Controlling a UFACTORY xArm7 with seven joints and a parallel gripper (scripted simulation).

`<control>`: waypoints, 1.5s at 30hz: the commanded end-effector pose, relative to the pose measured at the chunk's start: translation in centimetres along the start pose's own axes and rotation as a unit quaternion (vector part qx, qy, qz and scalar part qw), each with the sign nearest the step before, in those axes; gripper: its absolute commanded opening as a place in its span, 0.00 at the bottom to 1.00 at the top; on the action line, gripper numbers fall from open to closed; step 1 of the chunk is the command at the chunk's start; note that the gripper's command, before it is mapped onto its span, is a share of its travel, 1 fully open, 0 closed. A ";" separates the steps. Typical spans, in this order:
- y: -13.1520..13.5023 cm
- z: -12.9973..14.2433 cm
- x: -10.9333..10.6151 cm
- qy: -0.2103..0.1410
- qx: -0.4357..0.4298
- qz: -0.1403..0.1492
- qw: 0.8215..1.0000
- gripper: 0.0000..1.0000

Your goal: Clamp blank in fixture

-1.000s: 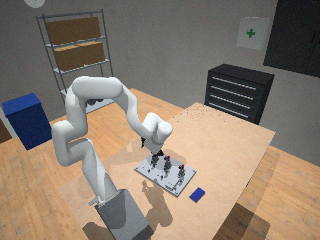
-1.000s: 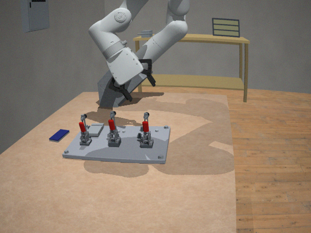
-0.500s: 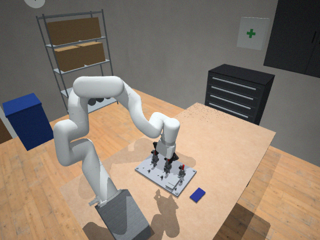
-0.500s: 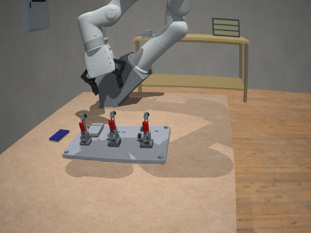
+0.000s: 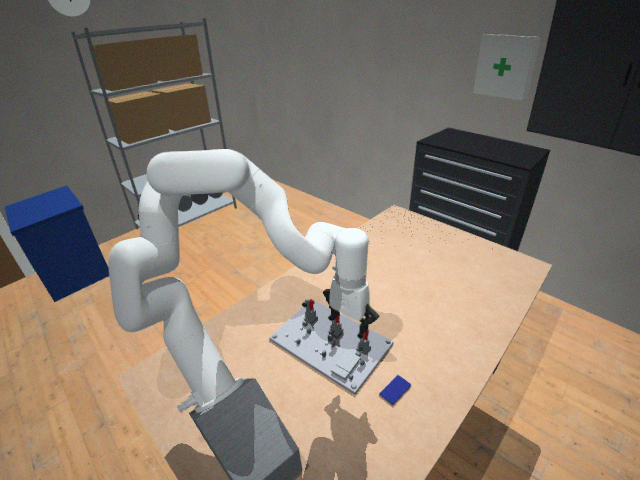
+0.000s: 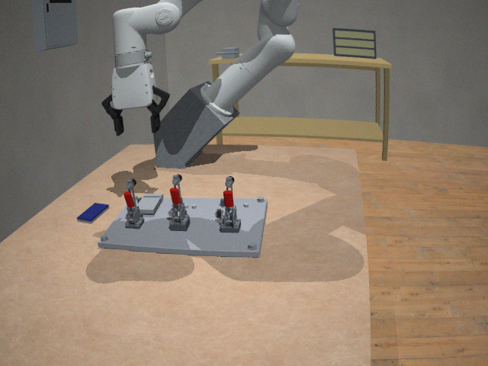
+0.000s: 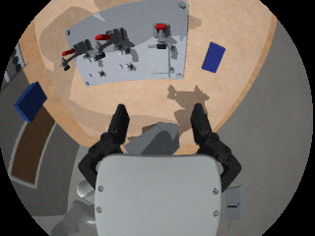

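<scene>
Claw (image 6: 134, 125) hangs high above the fixture plate (image 6: 197, 238), fingers spread wide, nothing between them. It sits over the end of the plate nearest the blank.

Blank (image 6: 93, 211), blue, lies flat on the bench (image 6: 197, 315) just beside that end of the plate, apart from it. Finished part (image 6: 149, 203), grey, lies in the end nest by the nearest clamp (image 6: 132, 208); slot not resolvable from these views. All three clamps show red handles standing up, so they read as open. The other two nests look unoccupied.

Judged step: clear the nest. Finished part must come out before the blank can go in, since both fit the same nest.

How to do it well:
- Descend beside the raised handle, not through it; the open arm leaves little room on that side.
- Take the part across its short edges, fingers straddling it, low enough for a firm grip on a thin plate.
- Lift straight up until free of stop block and side blocks before moving sideways.
- Set it down flat on the bench, well apart from the blank, so the later pick is not crowded.

Risk: knocking the handle, or tipping the part on a block.
</scene>
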State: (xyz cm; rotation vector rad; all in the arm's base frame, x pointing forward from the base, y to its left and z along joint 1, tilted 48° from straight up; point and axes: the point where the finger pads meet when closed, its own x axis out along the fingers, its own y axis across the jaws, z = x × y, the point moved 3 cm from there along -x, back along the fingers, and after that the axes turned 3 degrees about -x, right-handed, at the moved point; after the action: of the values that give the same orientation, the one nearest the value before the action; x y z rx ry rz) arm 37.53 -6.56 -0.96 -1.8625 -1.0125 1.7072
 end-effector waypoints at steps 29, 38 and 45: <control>0.2 0.0 -0.2 0.001 0.000 0.004 1.000 0.47; 0.2 0.0 0.0 0.000 0.001 0.004 1.000 0.99; 0.3 0.0 3.6 0.000 0.001 0.003 1.000 0.99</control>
State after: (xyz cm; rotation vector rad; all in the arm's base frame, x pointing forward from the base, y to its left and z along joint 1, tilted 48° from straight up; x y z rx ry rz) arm 37.58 -5.69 -2.00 -1.8655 -1.0061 1.7119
